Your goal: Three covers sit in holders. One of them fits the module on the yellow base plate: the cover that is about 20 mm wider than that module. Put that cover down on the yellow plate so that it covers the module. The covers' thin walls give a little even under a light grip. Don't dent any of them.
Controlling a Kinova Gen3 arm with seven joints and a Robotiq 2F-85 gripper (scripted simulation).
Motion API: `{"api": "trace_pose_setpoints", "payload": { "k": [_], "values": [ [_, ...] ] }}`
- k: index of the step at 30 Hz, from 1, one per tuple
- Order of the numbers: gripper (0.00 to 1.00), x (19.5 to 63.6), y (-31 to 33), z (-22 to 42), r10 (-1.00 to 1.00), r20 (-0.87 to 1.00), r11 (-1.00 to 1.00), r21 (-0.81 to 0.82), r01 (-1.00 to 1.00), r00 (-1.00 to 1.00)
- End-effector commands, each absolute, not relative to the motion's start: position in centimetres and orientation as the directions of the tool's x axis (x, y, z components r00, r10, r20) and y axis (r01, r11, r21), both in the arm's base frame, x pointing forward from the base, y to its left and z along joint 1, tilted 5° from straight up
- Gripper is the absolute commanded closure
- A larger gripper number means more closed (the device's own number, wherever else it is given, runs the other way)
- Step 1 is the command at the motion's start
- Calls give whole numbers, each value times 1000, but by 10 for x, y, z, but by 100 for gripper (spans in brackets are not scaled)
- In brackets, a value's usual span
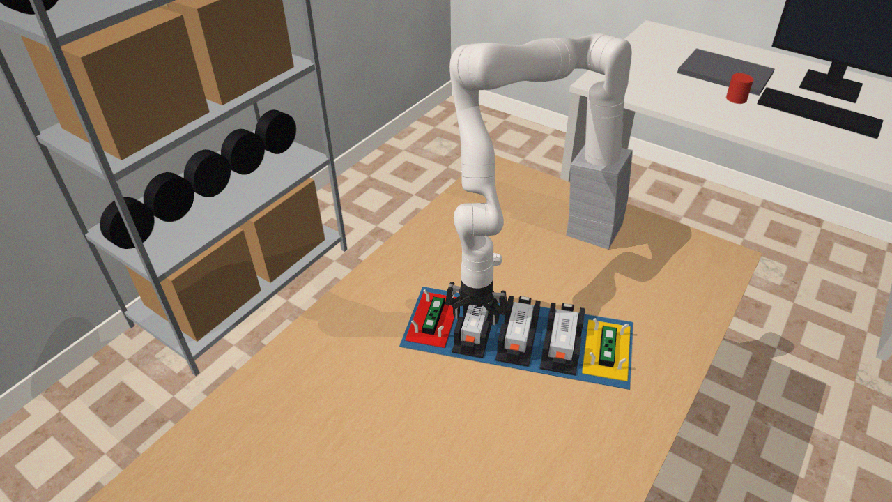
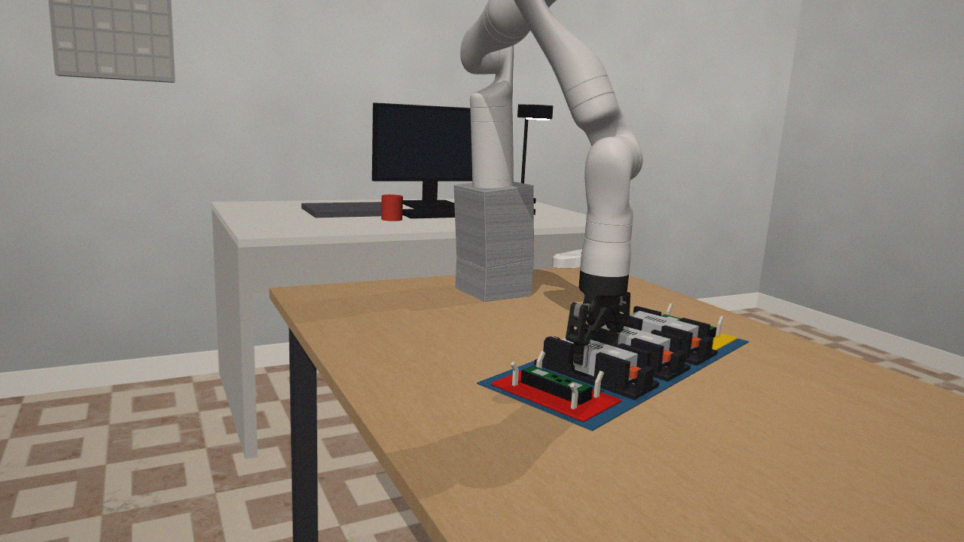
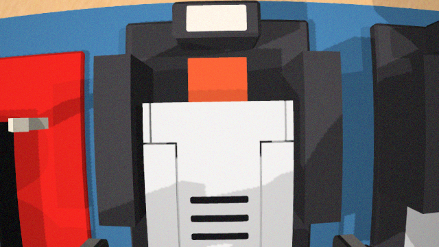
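A pale grey box-shaped cover with black slots is sitting in a dark holder — beside a flat red plate — between open gripper fingertips.

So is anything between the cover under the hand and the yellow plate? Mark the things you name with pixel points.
Yes: the middle cover (image 1: 518, 324) (image 2: 651, 339) (image 3: 418, 230) and far cover (image 1: 563, 340) (image 2: 667, 323), in their holders, stand in line between; white posts (image 1: 591, 358) (image 2: 719, 327) ring the module (image 1: 608, 345) (image 2: 711, 329) on the yellow plate (image 1: 598, 374) (image 2: 726, 342).

Black holder walls flank the cover closely on both sides. Pale posts obstruct passage over the red plate.
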State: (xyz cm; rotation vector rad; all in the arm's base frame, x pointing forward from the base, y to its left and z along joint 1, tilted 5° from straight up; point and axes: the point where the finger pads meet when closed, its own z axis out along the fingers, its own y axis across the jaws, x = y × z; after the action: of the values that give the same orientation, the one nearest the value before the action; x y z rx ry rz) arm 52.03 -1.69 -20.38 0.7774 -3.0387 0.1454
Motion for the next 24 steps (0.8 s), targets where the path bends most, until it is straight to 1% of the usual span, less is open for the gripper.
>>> {"api": "trace_pose_setpoints", "payload": {
  "k": [1, 10, 20, 24],
  "values": [
    [0, 521, -17, -203, -479, 23, 873, -90, -479, -877],
    [0, 521, -17, -203, -479, 23, 873, -90, -479, -877],
    [0, 520, -11, -143, -479, 23, 873, -90, -479, -877],
    [0, 520, -11, -143, -479, 23, 873, -90, -479, -877]
  ]
}}
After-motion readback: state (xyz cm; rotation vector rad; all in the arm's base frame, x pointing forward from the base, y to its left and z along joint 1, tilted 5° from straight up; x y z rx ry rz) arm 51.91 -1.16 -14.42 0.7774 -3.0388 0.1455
